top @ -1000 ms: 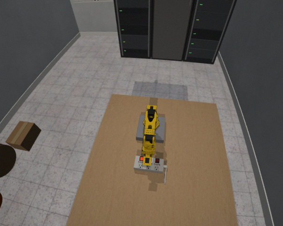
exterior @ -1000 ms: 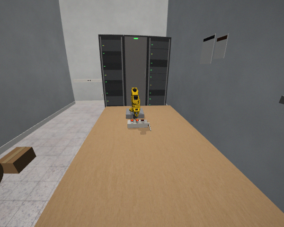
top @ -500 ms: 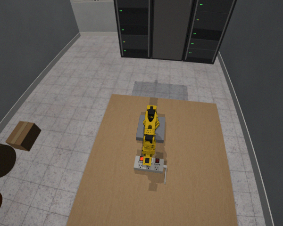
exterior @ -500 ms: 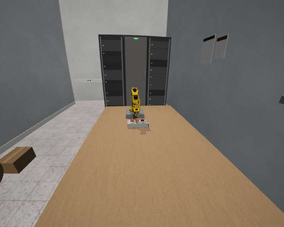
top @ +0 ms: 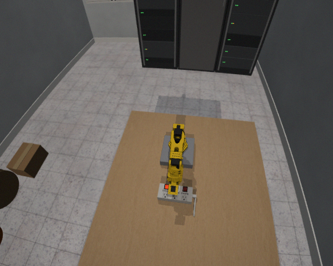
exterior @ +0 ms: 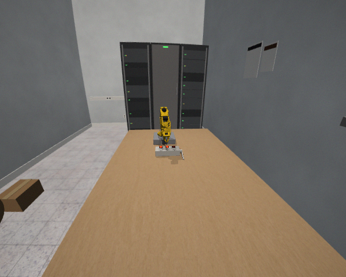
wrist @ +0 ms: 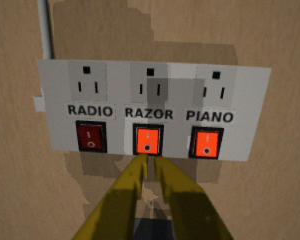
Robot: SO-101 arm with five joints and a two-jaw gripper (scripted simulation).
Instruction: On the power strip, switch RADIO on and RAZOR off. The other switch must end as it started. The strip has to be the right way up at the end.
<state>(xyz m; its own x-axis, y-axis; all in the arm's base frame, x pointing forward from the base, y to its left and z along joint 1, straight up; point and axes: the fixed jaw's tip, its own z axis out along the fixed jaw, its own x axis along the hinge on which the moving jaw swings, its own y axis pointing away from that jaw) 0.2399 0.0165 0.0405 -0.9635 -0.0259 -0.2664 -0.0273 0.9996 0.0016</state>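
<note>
The grey power strip [wrist: 150, 110] lies face up on the wooden table, and shows in the top view [top: 174, 194] and the exterior view [exterior: 167, 150] too. In the wrist view the RADIO switch [wrist: 91, 136] is dark red and unlit. The RAZOR switch [wrist: 148, 139] and the PIANO switch [wrist: 206, 143] glow bright orange. My gripper [wrist: 150, 161] is shut and empty, its yellow fingertips at the lower edge of the RAZOR switch. In the top view the arm [top: 174, 163] reaches over the strip's middle and hides the middle switch.
The strip's grey cable [wrist: 45, 30] runs off its RADIO end; in the top view the cable [top: 194, 205] lies toward the table's front. The arm's grey base plate [top: 177, 151] sits just behind the strip. Server racks [top: 203, 34] stand beyond the table, a cardboard box [top: 27, 159] on the floor.
</note>
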